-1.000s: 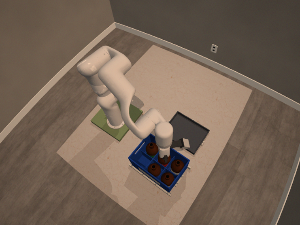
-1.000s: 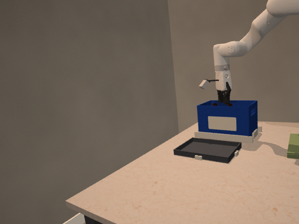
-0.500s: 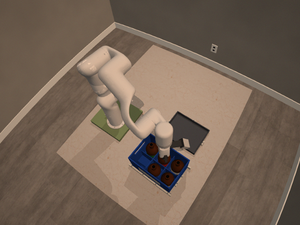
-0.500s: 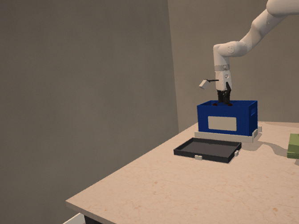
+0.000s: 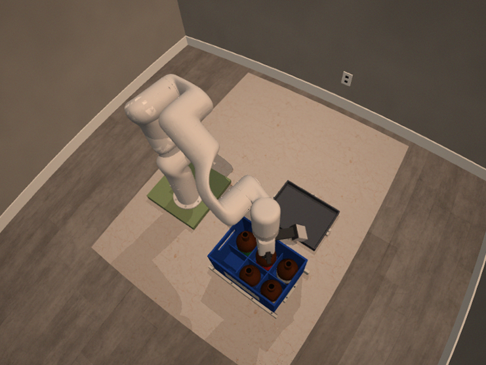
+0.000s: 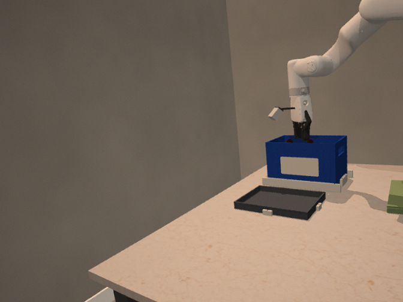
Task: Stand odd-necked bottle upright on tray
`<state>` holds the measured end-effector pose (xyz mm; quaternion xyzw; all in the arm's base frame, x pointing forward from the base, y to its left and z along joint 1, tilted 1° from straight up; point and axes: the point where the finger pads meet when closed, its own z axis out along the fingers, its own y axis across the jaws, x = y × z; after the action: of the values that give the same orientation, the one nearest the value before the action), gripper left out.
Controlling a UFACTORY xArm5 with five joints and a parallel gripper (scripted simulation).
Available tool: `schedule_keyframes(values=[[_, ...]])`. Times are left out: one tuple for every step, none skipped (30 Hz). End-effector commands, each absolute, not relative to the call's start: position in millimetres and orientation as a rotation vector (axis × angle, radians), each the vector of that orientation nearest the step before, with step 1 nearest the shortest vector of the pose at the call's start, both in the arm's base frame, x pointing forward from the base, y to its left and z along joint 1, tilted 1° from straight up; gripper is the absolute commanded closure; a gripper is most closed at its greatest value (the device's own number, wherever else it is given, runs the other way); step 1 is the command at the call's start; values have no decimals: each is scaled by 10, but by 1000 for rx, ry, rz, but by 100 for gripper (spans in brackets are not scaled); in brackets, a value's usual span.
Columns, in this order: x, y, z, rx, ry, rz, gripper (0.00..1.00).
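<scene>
A blue crate (image 5: 259, 268) stands on the table, with five brown bottles upright in its compartments. Bottles show at the back (image 5: 246, 239), at the right (image 5: 287, 268), in the front middle (image 5: 250, 274) and at the front corner (image 5: 271, 289). My gripper (image 5: 266, 256) points straight down over the middle bottle (image 5: 265, 260) of the back row, with its fingers open on either side of that bottle's neck. In the side view the fingertips (image 6: 302, 136) reach just to the rim of the crate (image 6: 307, 161). The dark tray (image 5: 306, 213) lies empty beside the crate.
One crate compartment (image 5: 230, 258) on the left is empty. The crate sits in a pale holder frame (image 6: 306, 184). The arm's green base plate (image 5: 188, 194) is behind the crate. A small camera block (image 6: 274, 113) sticks out from the wrist, over the tray side.
</scene>
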<state>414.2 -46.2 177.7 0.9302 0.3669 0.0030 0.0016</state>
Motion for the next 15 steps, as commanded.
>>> schedule_keyframes(values=[[4152, -463, 1792, 2918, 1151, 15, 35], [4152, -463, 1792, 2918, 1151, 15, 35], [4152, -463, 1792, 2918, 1151, 15, 35], [4152, -463, 1792, 2918, 1151, 15, 35], [4152, -463, 1792, 2918, 1151, 15, 35], [4152, -463, 1791, 2918, 1151, 15, 35], [4152, -463, 1791, 2918, 1151, 15, 35], [4152, -463, 1790, 2918, 1151, 15, 35], [4152, -463, 1788, 2918, 1151, 15, 35], [4152, -463, 1786, 2918, 1151, 15, 35], [4152, -463, 1784, 2918, 1151, 15, 35], [4152, -463, 1781, 2918, 1151, 15, 35], [4152, -463, 1777, 2918, 1151, 15, 35], [4153, -463, 1773, 2918, 1151, 15, 35], [4153, -462, 1768, 2918, 1151, 15, 35]])
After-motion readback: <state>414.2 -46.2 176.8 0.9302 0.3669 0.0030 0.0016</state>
